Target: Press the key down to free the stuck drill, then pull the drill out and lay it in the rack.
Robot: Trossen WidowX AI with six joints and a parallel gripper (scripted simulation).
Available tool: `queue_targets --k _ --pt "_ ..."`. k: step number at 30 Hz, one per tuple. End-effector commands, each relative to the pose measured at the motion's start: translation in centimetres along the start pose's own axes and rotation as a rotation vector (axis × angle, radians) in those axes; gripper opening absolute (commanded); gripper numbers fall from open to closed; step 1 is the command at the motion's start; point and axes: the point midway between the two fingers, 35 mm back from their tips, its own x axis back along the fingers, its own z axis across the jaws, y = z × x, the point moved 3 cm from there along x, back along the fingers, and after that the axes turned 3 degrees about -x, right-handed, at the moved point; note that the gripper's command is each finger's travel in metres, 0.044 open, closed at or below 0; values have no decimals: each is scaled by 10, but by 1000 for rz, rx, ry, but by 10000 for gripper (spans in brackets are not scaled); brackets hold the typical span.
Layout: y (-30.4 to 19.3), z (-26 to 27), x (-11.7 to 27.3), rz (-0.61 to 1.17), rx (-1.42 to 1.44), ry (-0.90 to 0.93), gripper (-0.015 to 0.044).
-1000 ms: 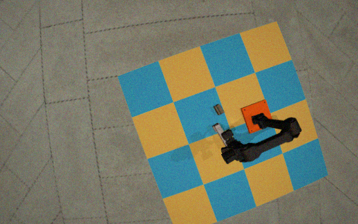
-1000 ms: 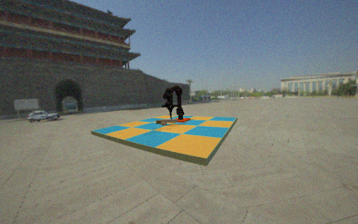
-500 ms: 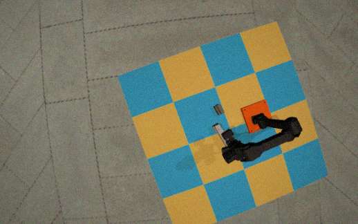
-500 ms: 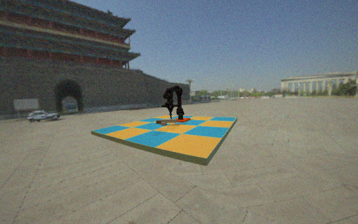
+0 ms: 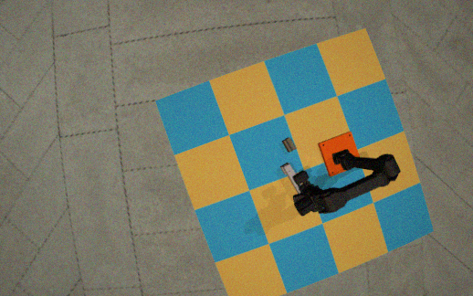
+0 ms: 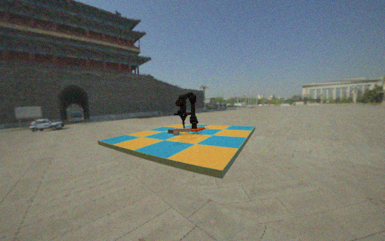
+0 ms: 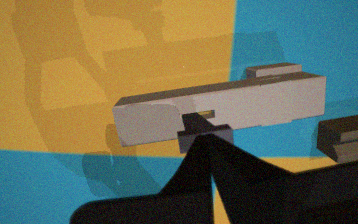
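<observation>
The closed gripper sits tight against the small dark key jutting from the long grey block, so that side is blocked. Above the block in the wrist view, the checkered mat lies open. A low dark piece, possibly the rack, crowds the right edge, near the block's end. The orange base plate stands apart behind.

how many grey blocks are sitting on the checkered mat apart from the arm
2. A long pale grey block lies at the shut gripper tips; a smaller, darker one sits apart on a blue square. The arm may hide more.
</observation>
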Motion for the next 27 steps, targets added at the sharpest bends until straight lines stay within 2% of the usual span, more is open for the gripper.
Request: queue_targets --k 1,27 --pt "-6 2 -16 52 0 4 0" --pt "-7 2 -26 52 0 4 0"
